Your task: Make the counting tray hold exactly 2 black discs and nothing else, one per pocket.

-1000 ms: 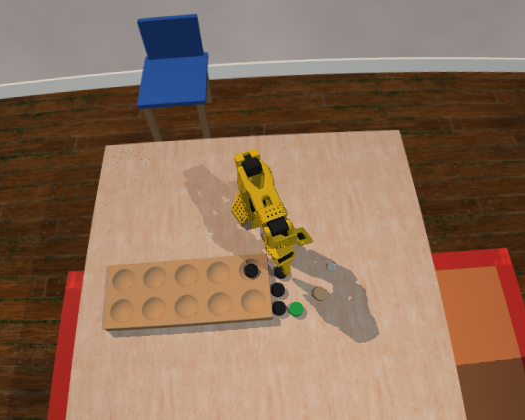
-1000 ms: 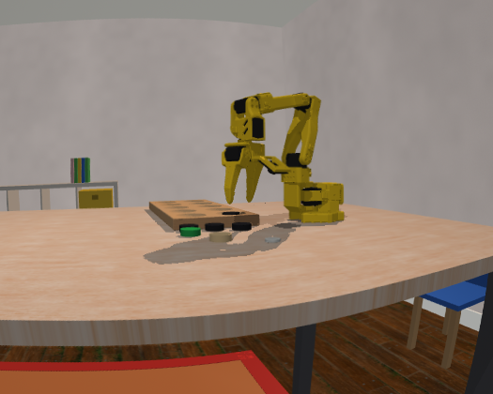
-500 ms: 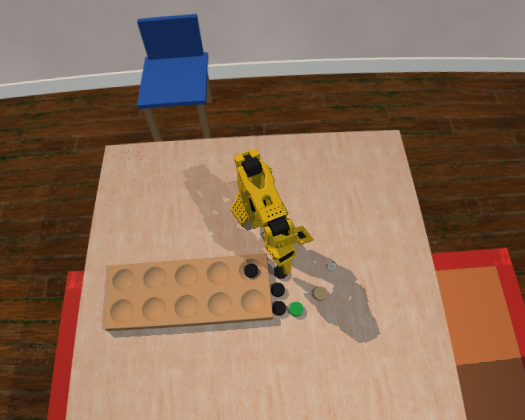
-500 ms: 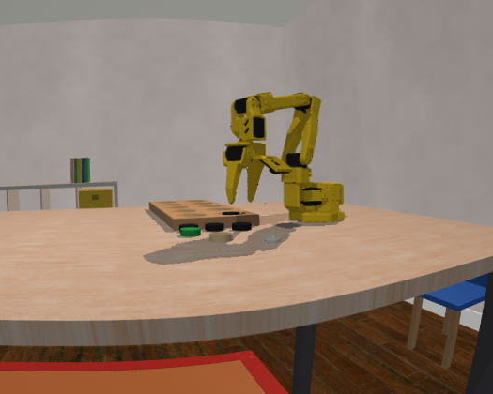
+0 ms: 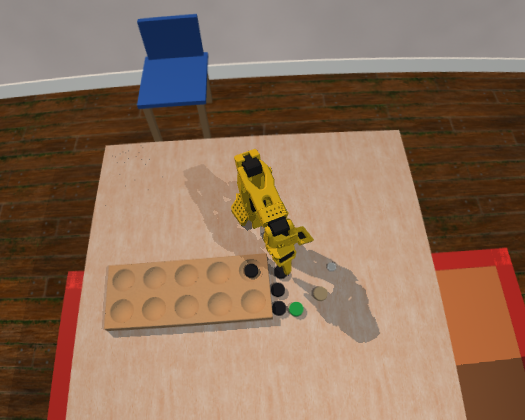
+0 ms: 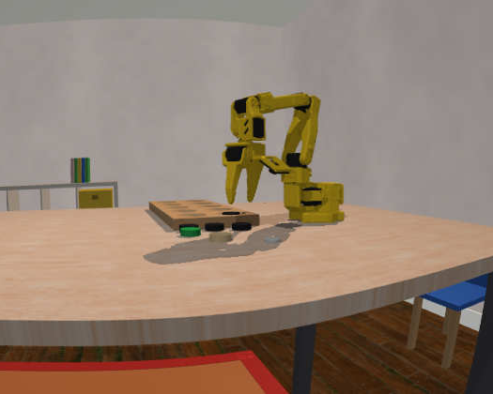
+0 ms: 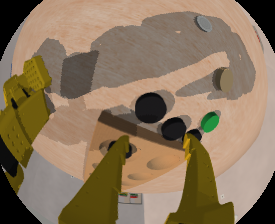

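The wooden counting tray [image 5: 187, 292] lies at the front left of the table and has two rows of round pockets. One black disc [image 5: 251, 270] rests in its far right pocket; the other pockets look empty. Three black discs lie on the table just right of the tray: one [image 5: 280, 272] under my gripper, one [image 5: 277, 289] in the middle and one [image 5: 279, 307] nearest the front. My gripper [image 6: 239, 199] hangs well above the tray's right end, fingers apart with nothing between them. In the wrist view the fingertips frame the tray's edge.
A green disc [image 5: 295, 309] sits beside the front black disc. A tan disc [image 5: 320, 293] and a small grey disc [image 5: 331, 266] lie further right. The arm's base [image 6: 314, 202] stands behind the tray. A blue chair [image 5: 173, 75] stands beyond the table.
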Motion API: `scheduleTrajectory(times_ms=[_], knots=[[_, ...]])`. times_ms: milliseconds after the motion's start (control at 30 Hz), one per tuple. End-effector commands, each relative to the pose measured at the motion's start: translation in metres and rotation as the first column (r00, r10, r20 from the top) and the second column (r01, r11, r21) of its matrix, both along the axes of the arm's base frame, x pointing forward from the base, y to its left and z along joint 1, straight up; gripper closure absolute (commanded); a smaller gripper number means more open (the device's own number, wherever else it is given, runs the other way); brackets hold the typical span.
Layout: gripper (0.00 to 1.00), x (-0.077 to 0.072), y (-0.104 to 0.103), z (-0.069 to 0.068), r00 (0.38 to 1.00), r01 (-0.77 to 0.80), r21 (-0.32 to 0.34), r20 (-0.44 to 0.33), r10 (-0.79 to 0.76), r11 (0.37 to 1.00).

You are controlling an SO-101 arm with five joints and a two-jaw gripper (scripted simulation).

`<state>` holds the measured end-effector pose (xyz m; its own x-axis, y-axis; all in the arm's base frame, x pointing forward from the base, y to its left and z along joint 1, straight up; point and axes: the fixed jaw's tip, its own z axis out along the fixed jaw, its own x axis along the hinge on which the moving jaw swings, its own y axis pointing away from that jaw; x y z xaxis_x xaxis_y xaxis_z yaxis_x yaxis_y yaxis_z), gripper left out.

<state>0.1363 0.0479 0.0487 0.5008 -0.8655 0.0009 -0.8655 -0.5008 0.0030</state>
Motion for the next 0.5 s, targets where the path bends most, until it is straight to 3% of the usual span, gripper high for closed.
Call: scheduleTrajectory(times_ms=[0,267,467], knots=[[0.73,0.009,0.004,0.003,0.998,-0.013,0.024,0.064,0.011,1.000],[0.73,0.010,0.005,-0.014,0.998,-0.013,0.024,0.064,0.011,1.000],[0.73,0.010,0.005,-0.015,0.998,-0.013,0.024,0.064,0.011,1.000]])
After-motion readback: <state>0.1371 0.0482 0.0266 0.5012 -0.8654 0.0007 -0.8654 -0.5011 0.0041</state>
